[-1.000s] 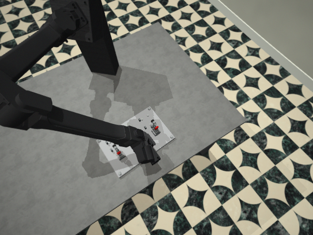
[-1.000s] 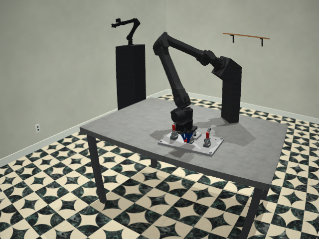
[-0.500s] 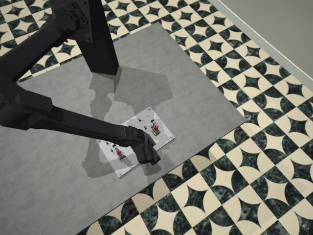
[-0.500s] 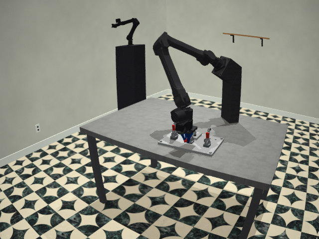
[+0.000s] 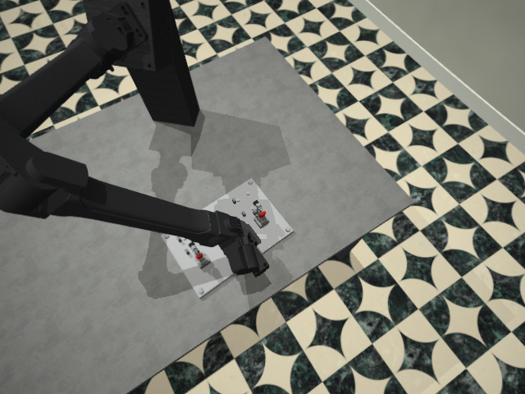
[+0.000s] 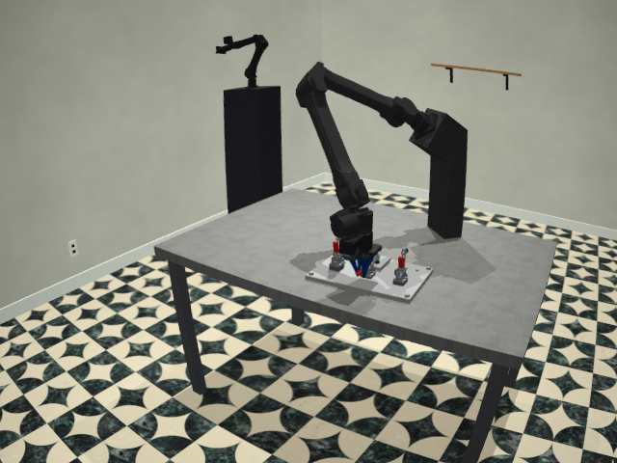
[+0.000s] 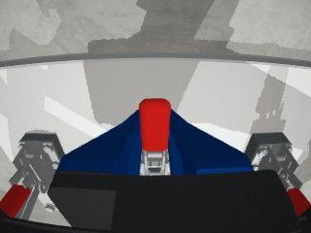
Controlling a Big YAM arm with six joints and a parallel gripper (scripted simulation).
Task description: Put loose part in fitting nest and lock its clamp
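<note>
The pale fixture plate lies near the table's front edge, and it also shows in the exterior view (image 6: pixel 368 279). Two clamps with red handles stand on it, one at the right (image 5: pixel 262 214) and one at the left (image 5: pixel 198 255). My gripper (image 7: pixel 155 116) hangs over the plate's middle, between them. Its blue fingers (image 6: pixel 360 269) are shut on the red handle (image 7: pixel 155 123) of a third, middle clamp. The handle stands upright between the fingertips. The loose part and the middle nest are hidden under my gripper.
The outer clamps show at the left (image 7: pixel 26 169) and right (image 7: pixel 279 162) of the wrist view. A black pedestal (image 6: pixel 446 179) carries my arm at the back right. A second black column (image 6: pixel 253 147) stands at the table's back left corner.
</note>
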